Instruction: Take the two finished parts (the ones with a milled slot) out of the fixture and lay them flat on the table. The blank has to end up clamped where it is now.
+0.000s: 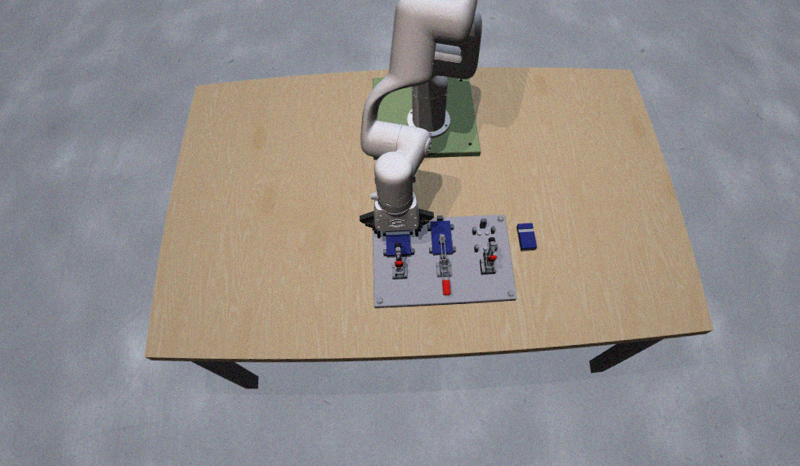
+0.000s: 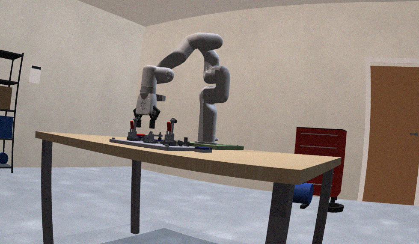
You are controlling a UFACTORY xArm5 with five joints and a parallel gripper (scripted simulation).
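Observation:
A grey fixture plate (image 1: 438, 260) lies on the wooden table and carries three toggle clamps. In the left station lies a blue part (image 1: 398, 244); its clamp's red handle (image 1: 399, 264) stands up. My gripper (image 1: 396, 224) is open and empty. It hangs just above the far end of this part and hides that end; in the side view my gripper (image 2: 145, 123) is clear of the plate. In the middle station a blue part (image 1: 442, 237) lies under its clamp arm, whose red handle (image 1: 446, 287) lies flat. The right station (image 1: 484, 231) holds no part. A blue part with a white slot (image 1: 526, 235) lies flat on the table, right of the plate.
My arm's green base plate (image 1: 428, 115) sits behind the fixture. The upright clamp handles (image 2: 168, 126) rise above the plate near my fingers. A red cabinet (image 2: 319, 151) and a black shelf (image 2: 4, 108) stand on the floor away from the table.

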